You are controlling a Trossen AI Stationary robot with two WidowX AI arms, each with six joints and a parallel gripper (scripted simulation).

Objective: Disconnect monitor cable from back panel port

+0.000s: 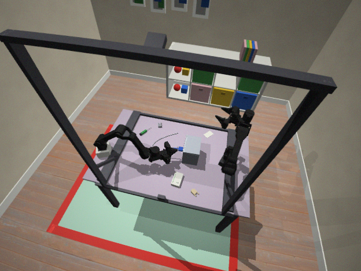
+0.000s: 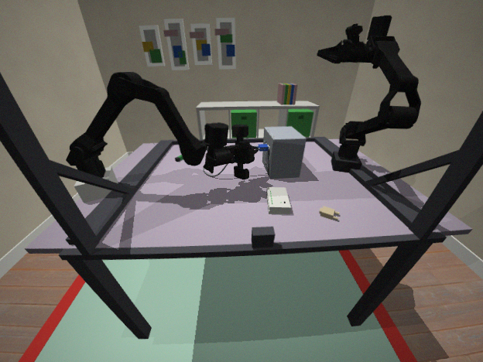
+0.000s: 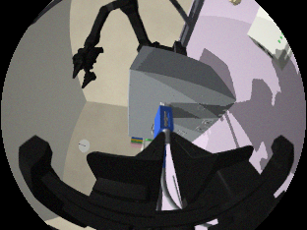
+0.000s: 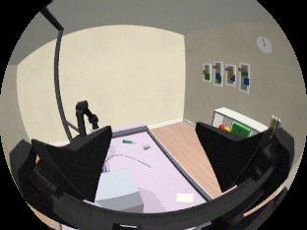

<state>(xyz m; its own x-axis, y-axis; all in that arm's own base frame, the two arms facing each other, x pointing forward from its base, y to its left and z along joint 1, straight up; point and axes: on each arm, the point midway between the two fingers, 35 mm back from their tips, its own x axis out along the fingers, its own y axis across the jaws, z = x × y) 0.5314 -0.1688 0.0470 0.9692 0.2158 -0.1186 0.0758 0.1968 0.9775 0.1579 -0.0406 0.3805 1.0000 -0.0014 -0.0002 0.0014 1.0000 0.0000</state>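
Observation:
The blue plug (image 1: 180, 148) (image 2: 263, 147) (image 3: 163, 120) sits at the back panel of the grey box (image 1: 192, 145) (image 2: 289, 158) (image 3: 145, 98) (image 4: 118, 189) and looks straight. My left gripper (image 1: 176, 149) (image 2: 256, 148) (image 3: 166, 136) is behind the plug, rolled so that the left wrist view shows the plug edge-on. Its fingertips are closed together on the near grey thumbscrew. The other thumbscrew is hidden, and the pins cannot be seen. My right gripper (image 1: 219, 112) (image 2: 320, 53) (image 4: 154, 128) is wide open and empty, high above the far right side of the table.
The cable (image 1: 164, 136) (image 4: 130, 156) curves back over the table behind the left hand. A green screwdriver (image 1: 143, 132) and small grey block (image 1: 159, 125) lie at the back left. A white box (image 1: 177, 179) (image 2: 279, 199) and tan piece (image 1: 194, 191) (image 2: 328, 213) lie in front.

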